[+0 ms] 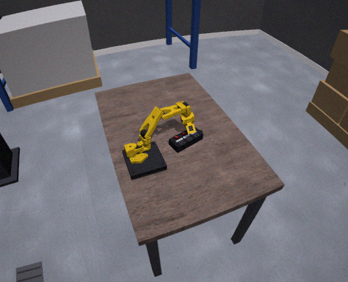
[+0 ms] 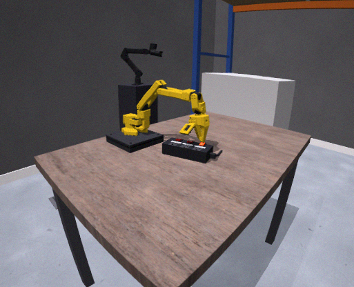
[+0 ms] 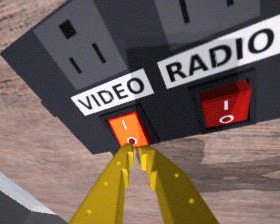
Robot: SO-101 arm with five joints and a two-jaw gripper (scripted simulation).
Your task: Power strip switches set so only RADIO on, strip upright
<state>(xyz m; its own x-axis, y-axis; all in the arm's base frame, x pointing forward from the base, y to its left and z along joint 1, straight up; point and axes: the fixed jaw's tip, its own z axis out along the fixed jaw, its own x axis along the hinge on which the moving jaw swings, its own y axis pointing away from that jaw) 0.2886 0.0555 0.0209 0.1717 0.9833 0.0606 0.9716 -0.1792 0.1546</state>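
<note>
Two red switches and a black power strip show from above, the strip upright on the table. Outside view: the clenched, empty pincer points down at the strip's cord end. Wrist view: its tips meet VIDEO's glowing orange switch; RADIO's is dark red.

Table top: brown wood look, streaked grain, matt;
Power strip: dark, matt, plastic-looking;
Rocker switches: smooth, plastic-looking;
Labels: white, flat, paper-like;
Gripper: yellow, plastic-looking, dotted with small marks;
Base plate: black, matt;
Floor: mottled, concrete-like;
Stacked boxes: brown, cardboard-like, matt;
Blue uprights: smooth, like painted metal
</note>
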